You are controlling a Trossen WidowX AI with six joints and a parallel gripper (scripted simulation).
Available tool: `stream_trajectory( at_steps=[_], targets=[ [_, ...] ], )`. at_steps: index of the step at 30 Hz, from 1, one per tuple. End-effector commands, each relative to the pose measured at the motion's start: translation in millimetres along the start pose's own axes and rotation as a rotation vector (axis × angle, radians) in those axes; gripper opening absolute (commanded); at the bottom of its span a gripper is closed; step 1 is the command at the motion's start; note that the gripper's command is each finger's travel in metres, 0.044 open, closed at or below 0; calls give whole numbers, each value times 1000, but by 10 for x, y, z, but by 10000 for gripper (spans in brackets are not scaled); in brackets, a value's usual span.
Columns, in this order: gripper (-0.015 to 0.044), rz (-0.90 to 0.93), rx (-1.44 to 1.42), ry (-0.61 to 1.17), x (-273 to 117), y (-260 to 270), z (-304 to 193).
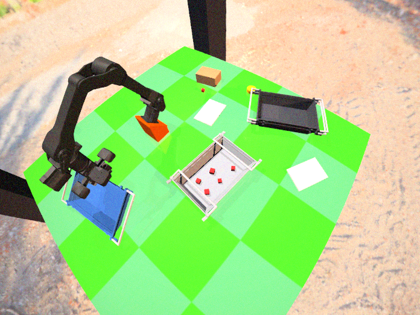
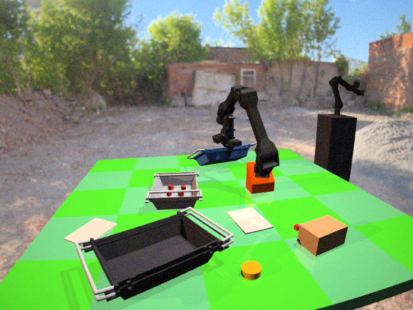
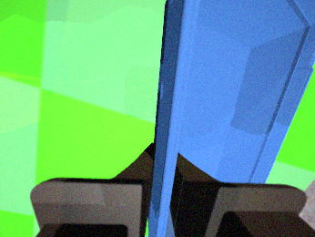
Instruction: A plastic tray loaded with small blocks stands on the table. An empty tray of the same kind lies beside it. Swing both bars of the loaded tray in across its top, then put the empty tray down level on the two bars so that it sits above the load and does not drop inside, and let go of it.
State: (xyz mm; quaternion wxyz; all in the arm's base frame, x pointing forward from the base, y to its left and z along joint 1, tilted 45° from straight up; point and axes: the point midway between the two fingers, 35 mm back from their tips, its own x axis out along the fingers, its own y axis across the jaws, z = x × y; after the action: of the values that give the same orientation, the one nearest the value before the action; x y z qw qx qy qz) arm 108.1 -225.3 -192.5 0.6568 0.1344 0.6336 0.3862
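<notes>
A pale grey tray (image 1: pixel 195 163) (image 2: pixel 175 203) holds several red blocks on its floor. One wire bar (image 2: pixel 175 192) lies across the top near one end and another wire bar (image 2: pixel 176 174) across the other. My gripper (image 2: pixel 229 150) (image 3: pixel 158 147) is shut on a long side wall of the empty blue tray (image 1: pixel 101 200) (image 2: pixel 223 157) (image 3: pixel 209 91). The blue tray is tilted, with the gripped wall high and the opposite side lower; its wire bars stick out past its ends. In the top view the gripper body hides the fingertips.
An empty black tray (image 1: pixel 285 113) (image 2: pixel 149 253) has its bars out. An orange block (image 1: pixel 154 130) (image 2: pixel 260 186) is under the arm's base. Also there are a tan box (image 1: pixel 208 76) (image 2: pixel 321 233), a yellow disc (image 2: pixel 251 269), two white sheets (image 1: pixel 210 111) (image 1: pixel 306 174) and a loose red block (image 1: pixel 203 90).
</notes>
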Motion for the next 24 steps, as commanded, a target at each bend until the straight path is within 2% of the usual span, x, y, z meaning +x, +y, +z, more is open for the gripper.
stream_trajectory(
  at_steps=[1, 18, 24],
  targets=[
    [0, 2, -6, 3, -167, 31, -3],
    [0, 2, -6, 3, -167, 31, -3],
    [0, 1, -6, 3, -290, -25, -3]
  ],
)
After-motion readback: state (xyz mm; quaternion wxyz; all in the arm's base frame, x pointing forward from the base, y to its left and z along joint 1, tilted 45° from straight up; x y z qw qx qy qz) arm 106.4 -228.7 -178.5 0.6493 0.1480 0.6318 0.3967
